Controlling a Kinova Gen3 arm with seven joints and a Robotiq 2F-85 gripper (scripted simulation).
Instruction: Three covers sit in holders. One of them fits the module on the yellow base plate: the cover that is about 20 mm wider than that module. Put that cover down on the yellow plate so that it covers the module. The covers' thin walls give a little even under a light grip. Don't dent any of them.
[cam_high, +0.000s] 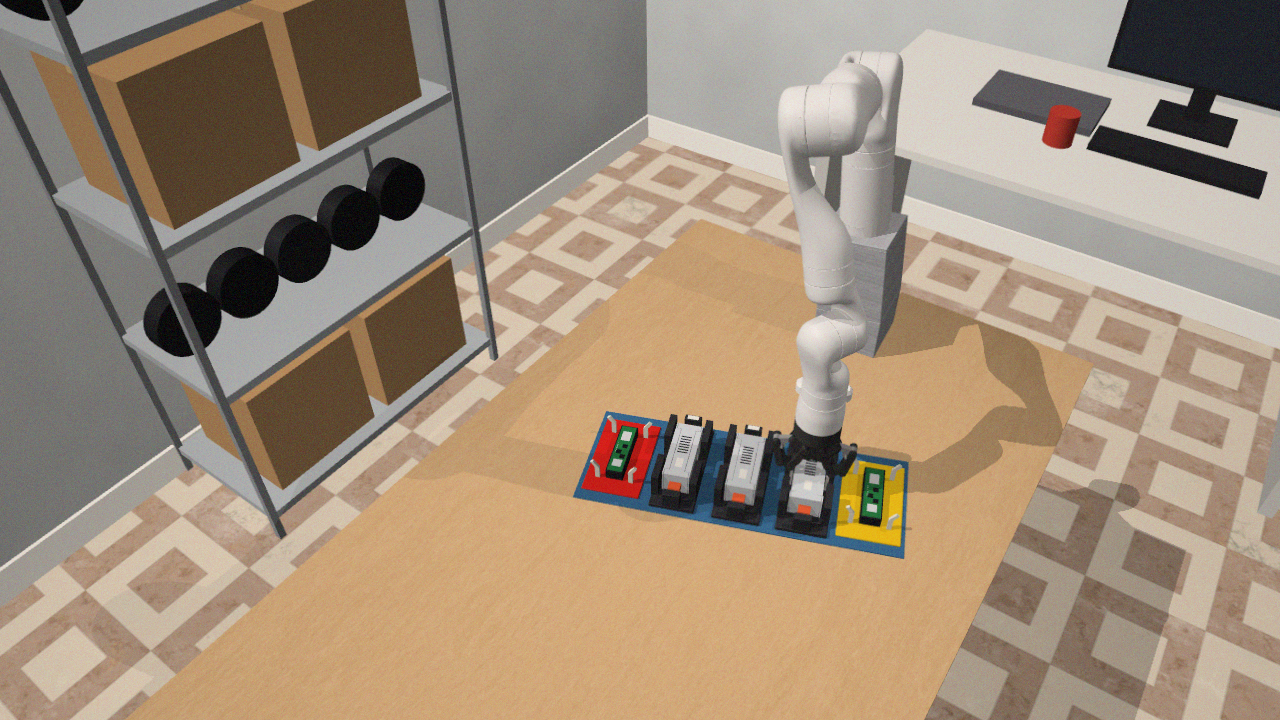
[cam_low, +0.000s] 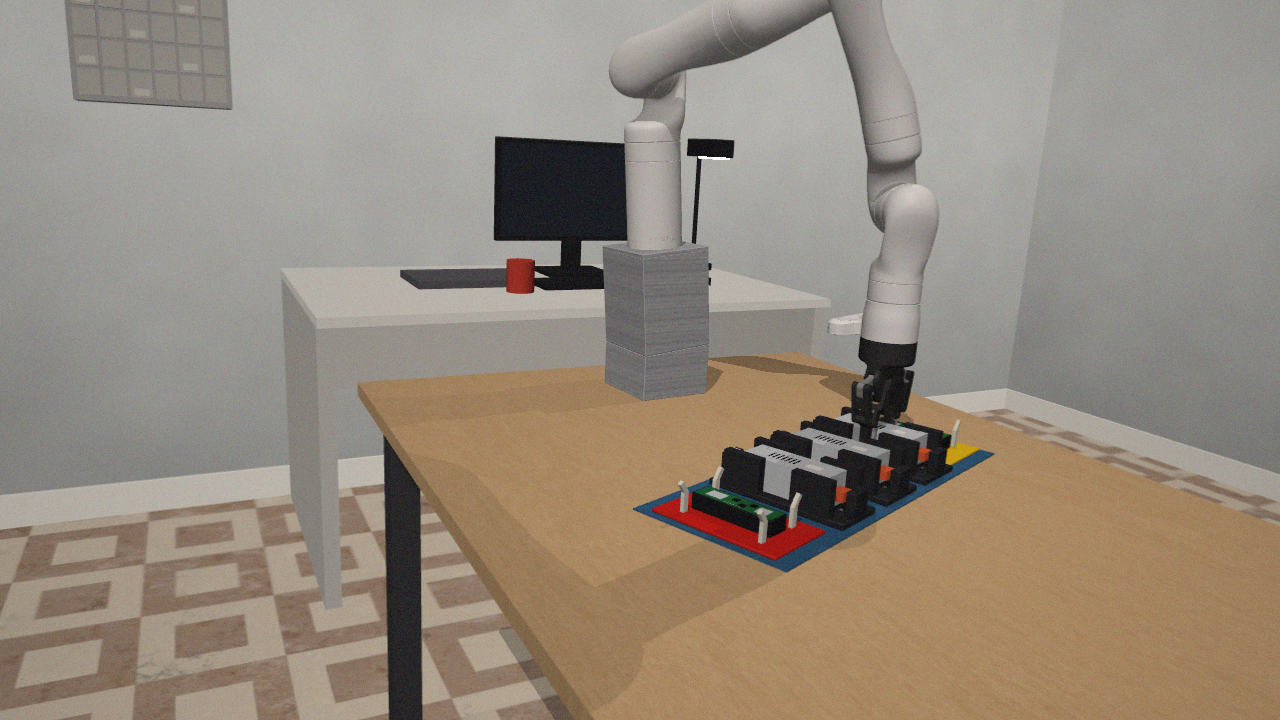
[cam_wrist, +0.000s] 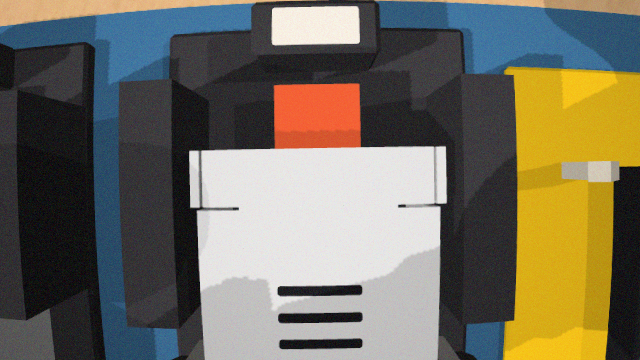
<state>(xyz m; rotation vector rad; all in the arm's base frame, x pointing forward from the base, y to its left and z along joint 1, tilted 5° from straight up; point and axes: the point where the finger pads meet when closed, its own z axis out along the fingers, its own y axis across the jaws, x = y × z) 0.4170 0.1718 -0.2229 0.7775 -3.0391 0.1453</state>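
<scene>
Three light grey covers sit in black holders: a left one (cam_high: 684, 452) (cam_low: 780, 465), a middle one (cam_high: 744, 461) (cam_low: 845, 447) and a right one (cam_high: 808, 490) (cam_low: 899, 436) (cam_wrist: 320, 240), beside the yellow plate (cam_high: 859, 534) (cam_low: 964, 454) (cam_wrist: 550, 125). My gripper (cam_high: 812, 470) (cam_low: 875, 429) is shut on the right cover, which sits low in its holder (cam_wrist: 487, 200). In the wrist view its side walls stand inward of the end part's edges, so they look pressed in. The fingertips are mostly hidden. The green-topped module (cam_high: 872, 495) stands uncovered on the yellow plate.
Pale posts stand around the module, one near the right holder (cam_wrist: 600, 171). A red plate (cam_high: 617, 488) (cam_low: 796, 540) with another module (cam_high: 621, 450) (cam_low: 738, 510) and posts lies at the far end of the blue mat (cam_high: 895, 548). The middle holder stands close to the gripper.
</scene>
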